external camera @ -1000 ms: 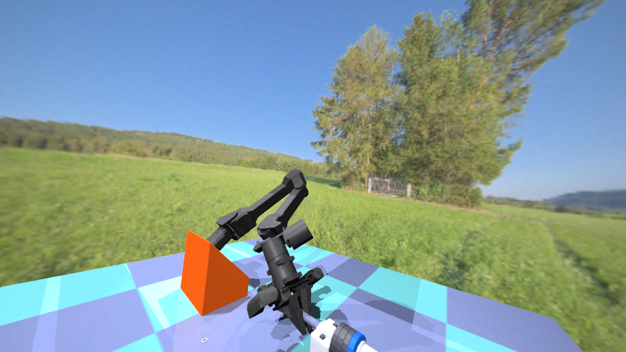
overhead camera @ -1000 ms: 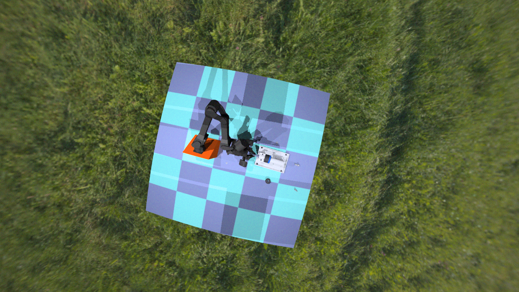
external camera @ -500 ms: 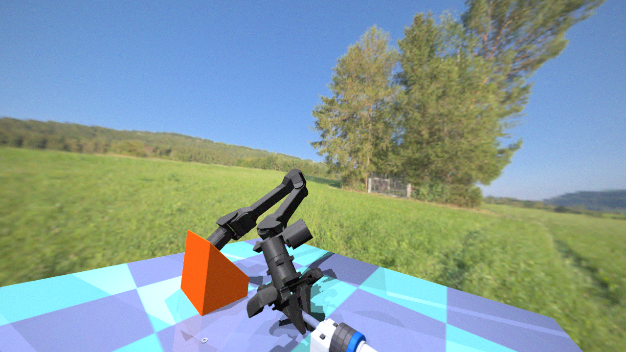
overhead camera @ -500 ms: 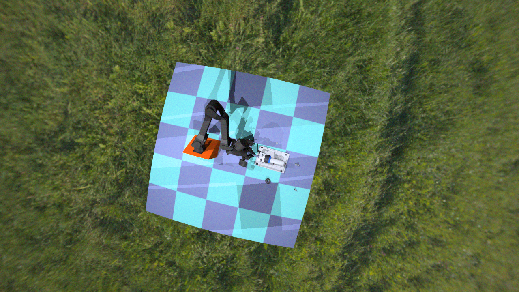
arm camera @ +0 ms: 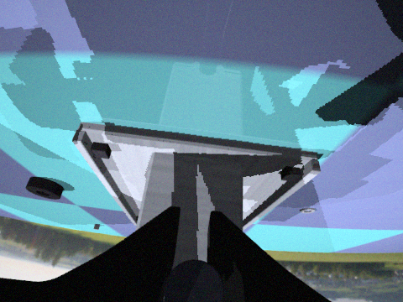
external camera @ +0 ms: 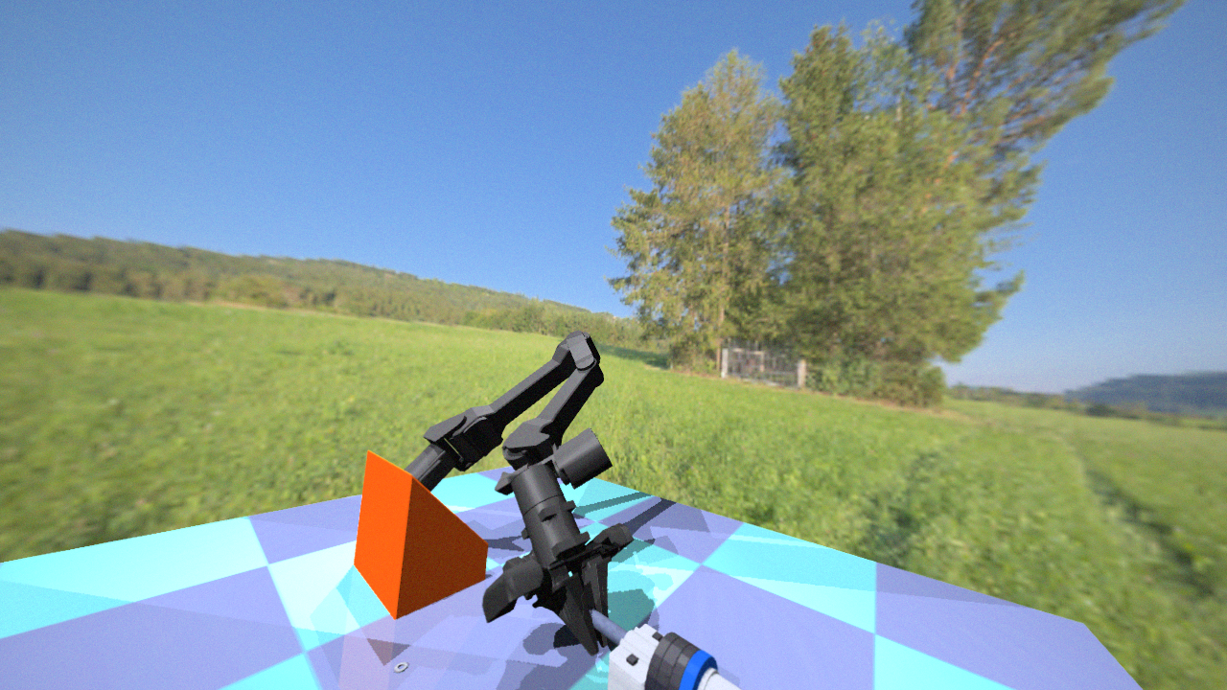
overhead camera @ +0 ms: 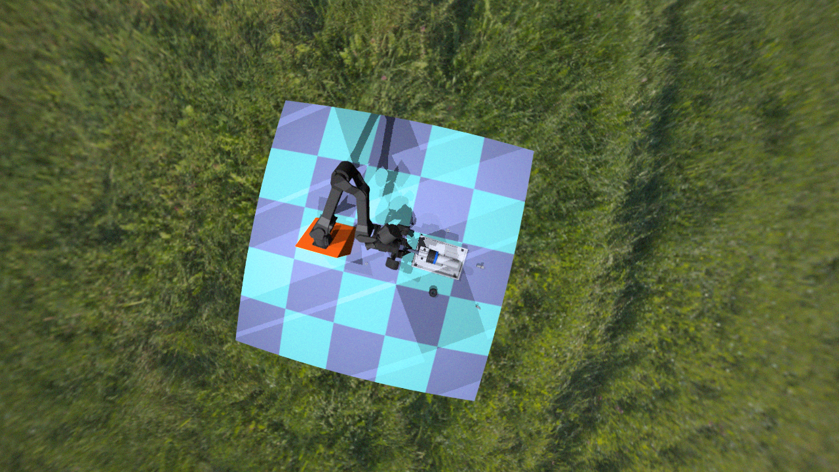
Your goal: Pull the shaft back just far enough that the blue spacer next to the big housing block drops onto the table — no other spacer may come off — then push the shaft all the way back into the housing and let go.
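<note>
My gripper (overhead camera: pixel 408 250) (external camera: pixel 597 636) (arm camera: pixel 194 219) is shut on the free end of the grey shaft (external camera: pixel 610 628) (arm camera: pixel 193 283). The shaft runs into the small white support block (external camera: pixel 632 655). Beyond that block, black spacers (overhead camera: pixel 430 256) (external camera: pixel 671 655) sit side by side around the shaft line. The blue spacer (overhead camera: pixel 434 257) (external camera: pixel 699 668) is beside them, against the big white housing block (overhead camera: pixel 449 262) (external camera: pixel 719 682). The blue spacer is up in line with the shaft, not on the table. The wrist view hides the spacers behind the support block.
The housing stands on a white base plate with a raised rim (arm camera: pixel 201 140) and dark corner bolts. A loose black ring (overhead camera: pixel 432 292) (arm camera: pixel 44 188) lies beside it. Small washers (overhead camera: pixel 480 265) (external camera: pixel 401 666) (arm camera: pixel 308 210) lie around. An orange wedge (overhead camera: pixel 345 241) (external camera: pixel 394 549) is by the arm's base.
</note>
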Controlling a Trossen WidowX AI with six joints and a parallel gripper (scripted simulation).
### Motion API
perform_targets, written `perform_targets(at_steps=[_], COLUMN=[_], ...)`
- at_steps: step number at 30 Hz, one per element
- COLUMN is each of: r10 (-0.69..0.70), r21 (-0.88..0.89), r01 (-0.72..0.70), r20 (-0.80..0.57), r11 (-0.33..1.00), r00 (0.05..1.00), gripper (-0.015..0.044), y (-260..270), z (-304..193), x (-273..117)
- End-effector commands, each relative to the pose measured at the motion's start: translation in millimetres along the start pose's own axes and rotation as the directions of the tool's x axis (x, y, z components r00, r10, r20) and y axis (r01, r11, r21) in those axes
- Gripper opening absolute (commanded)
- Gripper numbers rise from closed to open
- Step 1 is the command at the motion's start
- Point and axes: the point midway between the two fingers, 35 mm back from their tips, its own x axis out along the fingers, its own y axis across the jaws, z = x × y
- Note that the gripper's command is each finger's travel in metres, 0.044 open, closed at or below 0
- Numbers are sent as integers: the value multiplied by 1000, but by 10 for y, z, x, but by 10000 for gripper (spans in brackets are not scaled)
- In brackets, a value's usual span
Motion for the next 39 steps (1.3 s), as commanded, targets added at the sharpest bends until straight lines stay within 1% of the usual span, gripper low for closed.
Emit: perform_targets(at_steps=[1,39], r10=[2,2], r21=[6,6], r01=[-2,-2], r20=[-2,-2], r11=[1000,1000], r00=[1000,1000], gripper=[0,0], y=[5,5], z=[6,38], x=[-9,-40])
